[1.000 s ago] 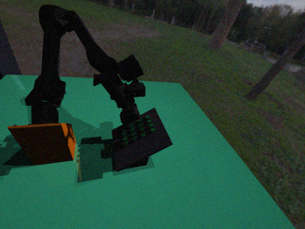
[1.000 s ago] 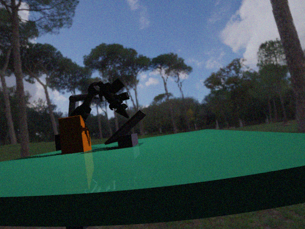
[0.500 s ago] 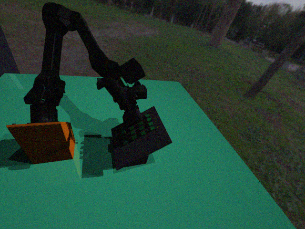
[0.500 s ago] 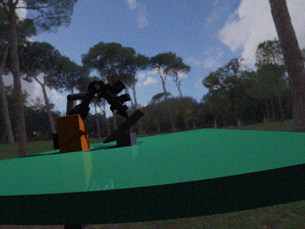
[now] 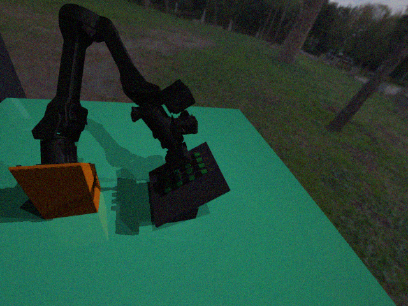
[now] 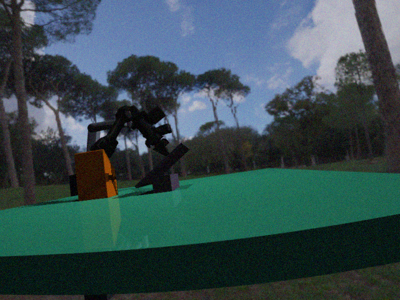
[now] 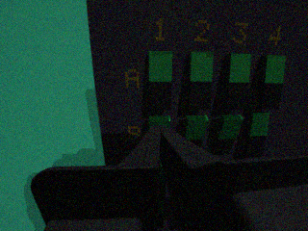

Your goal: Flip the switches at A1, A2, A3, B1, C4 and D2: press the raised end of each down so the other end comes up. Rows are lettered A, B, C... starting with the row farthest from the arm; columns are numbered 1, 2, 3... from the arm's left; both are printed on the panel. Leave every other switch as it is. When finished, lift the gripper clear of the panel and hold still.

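Observation:
A dark tilted switch panel [image 5: 201, 192] [image 6: 170, 156] [image 7: 115, 48] stands on the green table [image 5: 230, 257]. It carries rows of green rocker switches, with the columns numbered 1 to 4 and the rows lettered. In the wrist view row A shows A1 [image 7: 160, 66], A2 [image 7: 201, 66], A3 [image 7: 240, 67] and A4 [image 7: 275, 68]. Row B lies just below it, partly hidden by my fingers. My gripper [image 7: 162, 131] [image 5: 171, 165] [image 6: 160, 149] is shut and empty. Its tip is at the B1 switch [image 7: 158, 120], close to or touching it. The lower rows are hidden behind the gripper in the wrist view.
An orange box [image 5: 55, 189] [image 6: 93, 174] stands on the table to the left of the panel, near the arm's base [image 5: 57, 148]. The table's right edge [image 5: 296, 184] drops to grass.

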Robot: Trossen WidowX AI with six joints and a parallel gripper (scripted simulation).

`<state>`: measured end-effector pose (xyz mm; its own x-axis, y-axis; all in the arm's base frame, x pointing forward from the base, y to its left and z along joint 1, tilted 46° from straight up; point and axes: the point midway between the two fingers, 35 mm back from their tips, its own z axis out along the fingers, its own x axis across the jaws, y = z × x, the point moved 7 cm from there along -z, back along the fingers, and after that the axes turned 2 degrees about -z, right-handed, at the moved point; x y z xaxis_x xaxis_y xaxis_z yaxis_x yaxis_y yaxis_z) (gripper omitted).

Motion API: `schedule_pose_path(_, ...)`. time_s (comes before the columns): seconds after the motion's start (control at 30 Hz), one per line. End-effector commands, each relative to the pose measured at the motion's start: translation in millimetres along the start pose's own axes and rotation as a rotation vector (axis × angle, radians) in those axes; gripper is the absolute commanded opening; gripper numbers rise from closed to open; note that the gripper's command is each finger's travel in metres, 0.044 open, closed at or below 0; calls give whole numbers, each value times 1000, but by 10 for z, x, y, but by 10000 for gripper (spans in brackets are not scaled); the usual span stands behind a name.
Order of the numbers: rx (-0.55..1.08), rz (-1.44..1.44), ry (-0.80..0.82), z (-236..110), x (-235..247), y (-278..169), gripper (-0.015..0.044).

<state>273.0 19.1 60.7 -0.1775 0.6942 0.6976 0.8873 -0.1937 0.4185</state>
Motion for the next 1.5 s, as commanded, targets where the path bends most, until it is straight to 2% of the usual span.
schedule_pose_path(0.0, -1, 4, -5, 2, -5, -1, 0)
schedule_pose_path(1.47, -1, 4, -5, 53, -5, 0, 0)
